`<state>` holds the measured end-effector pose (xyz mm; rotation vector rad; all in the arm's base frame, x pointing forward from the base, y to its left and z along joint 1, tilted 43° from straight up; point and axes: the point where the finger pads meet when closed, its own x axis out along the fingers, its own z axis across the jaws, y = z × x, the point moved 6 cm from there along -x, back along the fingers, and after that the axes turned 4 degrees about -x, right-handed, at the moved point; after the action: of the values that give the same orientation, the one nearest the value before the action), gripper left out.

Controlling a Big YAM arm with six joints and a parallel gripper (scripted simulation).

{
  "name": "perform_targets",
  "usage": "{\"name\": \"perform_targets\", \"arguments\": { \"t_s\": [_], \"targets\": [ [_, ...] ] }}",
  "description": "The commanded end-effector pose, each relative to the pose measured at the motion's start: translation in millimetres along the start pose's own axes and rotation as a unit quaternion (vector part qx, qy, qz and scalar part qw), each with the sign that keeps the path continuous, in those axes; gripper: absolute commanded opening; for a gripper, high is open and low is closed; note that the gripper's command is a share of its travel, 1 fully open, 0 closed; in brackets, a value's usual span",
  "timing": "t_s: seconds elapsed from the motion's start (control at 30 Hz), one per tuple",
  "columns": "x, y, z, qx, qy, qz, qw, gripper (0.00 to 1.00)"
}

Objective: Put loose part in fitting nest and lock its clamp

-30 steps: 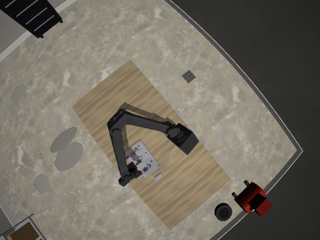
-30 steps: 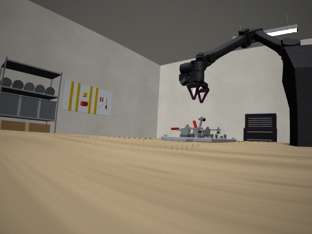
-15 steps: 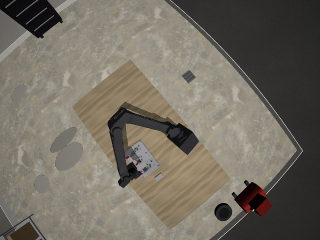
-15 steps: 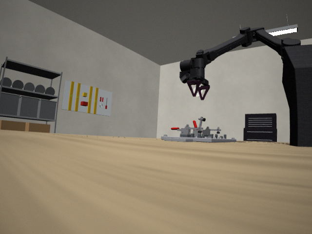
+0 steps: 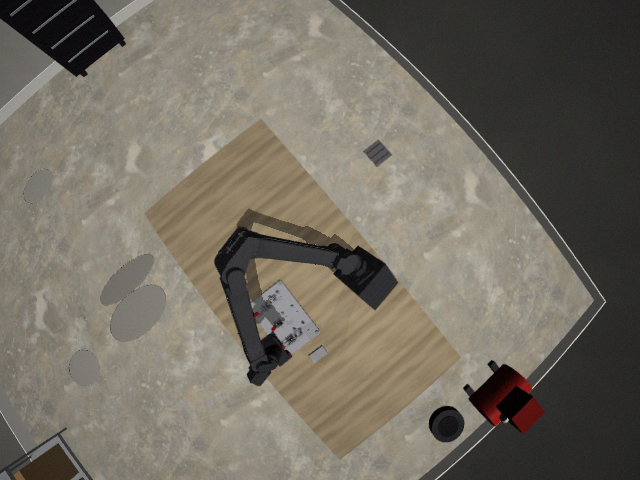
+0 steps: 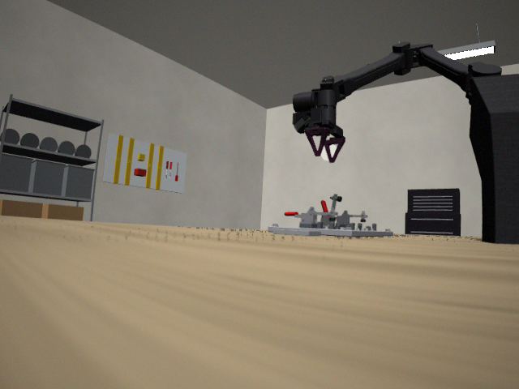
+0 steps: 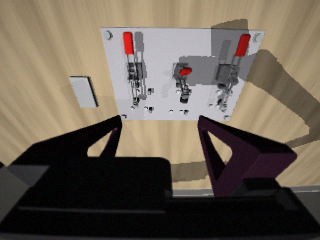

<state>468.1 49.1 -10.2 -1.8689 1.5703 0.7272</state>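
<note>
Pincer fingers are standing wide apart: the gripper (image 5: pixel 276 347) (image 6: pixel 325 158) (image 7: pixel 159 120) is holding nothing and hovering well above the wooden table (image 5: pixel 361 387) (image 6: pixel 209 314) (image 7: pixel 40 60). The loose part (image 5: pixel 317 353) (image 7: pixel 84 92), a pale rectangular piece, is lying flat on the wood beside the fixture plate (image 5: pixel 294 310) (image 6: pixel 377 232) (image 7: pixel 162 45), apart from it and outside every nest.

Three clamps are crowding the plate. In the wrist view, the left handle (image 7: pixel 128 43) and right handle (image 7: pixel 243 45) are lying toward the far edge, while the middle handle (image 6: pixel 323 207) (image 7: pixel 185 71) is sticking up between them. The arm (image 5: pixel 294 253) (image 6: pixel 373 73) is reaching over one side of the plate. Beyond the table, a red machine (image 5: pixel 498 392) is standing near a black round object (image 5: pixel 446 423); a dark cabinet (image 6: pixel 434 211) and a shelf rack (image 6: pixel 97 167) are showing farther off.

From above, the arm and gripper are covering part of the fixture — shadows are darkening more of it. In the wrist view, the pads are appearing too small to tell their layouts apart; in the exterior view, the clamps are overlapping.

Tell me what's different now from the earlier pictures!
The robot's open fingers went up a bit, and moved toward the lower right in the top view. The arm moved with them. They didn't grab or let go of anything. The loose part and the fixture stayed where they were.
</note>
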Motion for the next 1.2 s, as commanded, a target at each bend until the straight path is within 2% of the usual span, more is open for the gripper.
{"name": "perform_targets", "arguments": {
  "t_s": [0.0,0.13,0.2,0.7,0.77,0.97,1.17],
  "targets": [
    [-4.4,-3,40,0.001,-0.002,-0.005,1.0,0.92],
    [-4.5,2,72,0.001,-0.002,-0.005,1.0,0.92],
    [-4.5,2,72,0.001,-0.002,-0.005,1.0,0.92],
    [-4.9,20,187,0.002,-0.003,-0.005,1.0,0.92],
    [-4.9,20,187,0.002,-0.003,-0.005,1.0,0.92],
    [-5.1,25,216,0.002,-0.004,-0.005,1.0,0.92],
    [-5.2,28,230,0.002,-0.003,-0.005,1.0,0.92]
  ]
}}
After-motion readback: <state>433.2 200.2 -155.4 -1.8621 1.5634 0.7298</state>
